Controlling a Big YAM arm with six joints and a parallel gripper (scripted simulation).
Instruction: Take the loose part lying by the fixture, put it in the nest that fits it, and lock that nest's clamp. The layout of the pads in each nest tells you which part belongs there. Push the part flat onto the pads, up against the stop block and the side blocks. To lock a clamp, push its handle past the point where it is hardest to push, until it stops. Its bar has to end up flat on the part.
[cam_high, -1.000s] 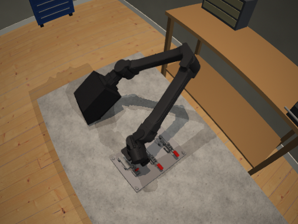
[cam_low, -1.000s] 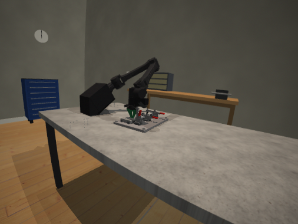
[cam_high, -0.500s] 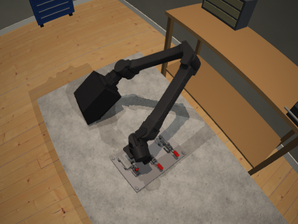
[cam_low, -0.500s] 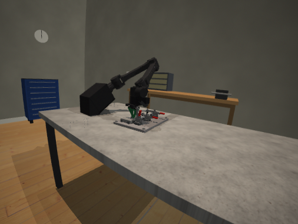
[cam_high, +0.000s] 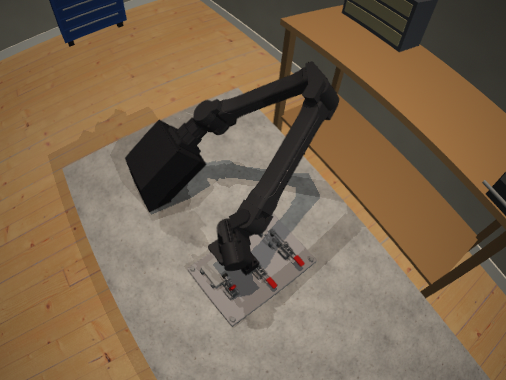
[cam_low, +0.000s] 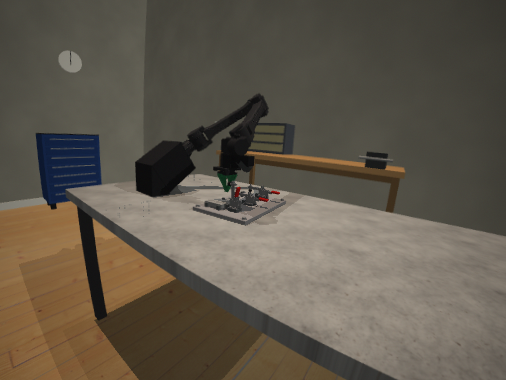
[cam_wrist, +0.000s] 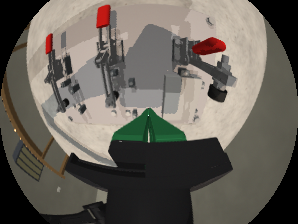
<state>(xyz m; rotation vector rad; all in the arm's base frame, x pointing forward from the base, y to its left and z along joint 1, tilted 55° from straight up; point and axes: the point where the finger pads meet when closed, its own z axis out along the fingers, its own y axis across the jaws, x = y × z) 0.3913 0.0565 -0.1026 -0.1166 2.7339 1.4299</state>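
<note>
Above fixture plate (cam_high: 246, 306) (cam_low: 220, 215) (cam_wrist: 140, 15), green fingers (cam_low: 226, 182) shut, w/ 3 red handles nearby.

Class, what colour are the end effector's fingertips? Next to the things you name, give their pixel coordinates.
Green; the end effector's fingertips (cam_low: 227, 186) show best in the wrist view.

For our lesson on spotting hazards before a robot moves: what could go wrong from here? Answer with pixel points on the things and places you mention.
The claw (cam_low: 227, 191) (cam_wrist: 148, 112) is shut with nothing in it and hangs low over the fixture plate (cam_high: 237, 320) (cam_low: 244, 220) (cam_wrist: 140, 15), so moving sideways might knock a clamp.

The clamp with the black-tipped bar (cam_wrist: 217, 94) stands unlike the other two, its bar raised; it probably holds nothing down, so a part in its nest could shift.

The arm (cam_high: 295, 145) (cam_low: 225, 122) blocks some of the top view, so a misplaced part could go unnoticed.
</note>
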